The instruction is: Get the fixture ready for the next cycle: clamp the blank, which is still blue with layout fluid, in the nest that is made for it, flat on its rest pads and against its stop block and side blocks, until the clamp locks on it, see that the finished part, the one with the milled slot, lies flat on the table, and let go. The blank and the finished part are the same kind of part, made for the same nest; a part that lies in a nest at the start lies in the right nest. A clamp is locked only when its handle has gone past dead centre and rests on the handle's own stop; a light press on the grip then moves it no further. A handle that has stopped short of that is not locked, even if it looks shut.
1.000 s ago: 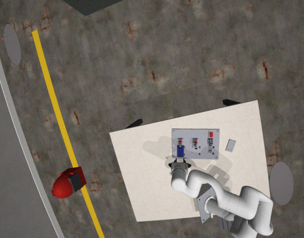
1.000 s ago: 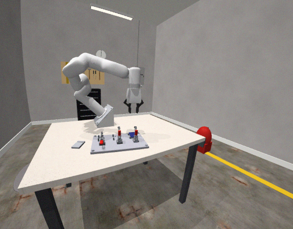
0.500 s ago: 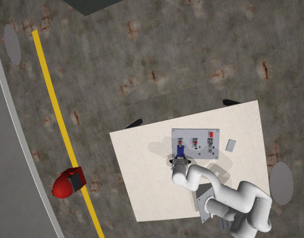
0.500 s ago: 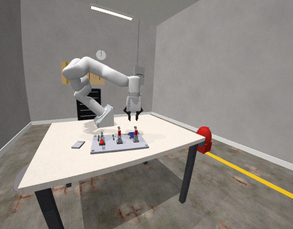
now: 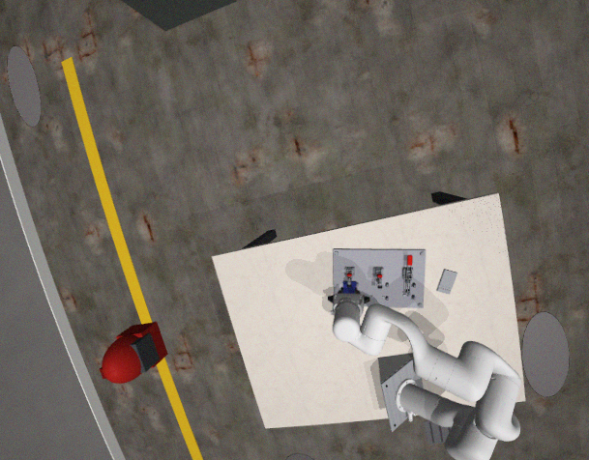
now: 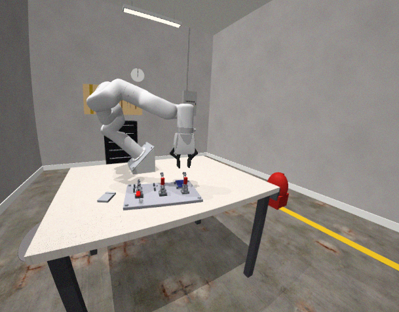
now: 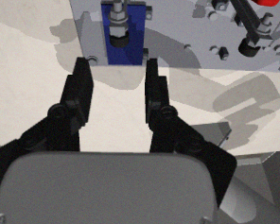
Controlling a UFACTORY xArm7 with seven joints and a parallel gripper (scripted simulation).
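Note:
The blue blank (image 5: 349,289) (image 6: 179,183) (image 7: 123,43) lies in the end nest of the grey fixture plate (image 5: 417,257) (image 6: 159,202) (image 7: 180,43). That nest's clamp spindle (image 7: 118,27) is over the blank, and its red handle (image 6: 184,180) stands upright. A grey part (image 5: 447,281) (image 6: 106,196) lies flat on the table beyond the plate's other end; I cannot see a slot in it. My gripper (image 5: 349,298) (image 6: 183,164) (image 7: 118,71) hangs above the table just off the plate's edge by the blank, open and empty.
Two more toggle clamps stand on the plate: the middle one (image 5: 379,274) (image 6: 162,181) with its handle up, the far one (image 5: 409,259) (image 6: 137,193) with its handle laid down. The arm's base mount (image 5: 396,390) (image 6: 142,160) stands on the table behind the plate.

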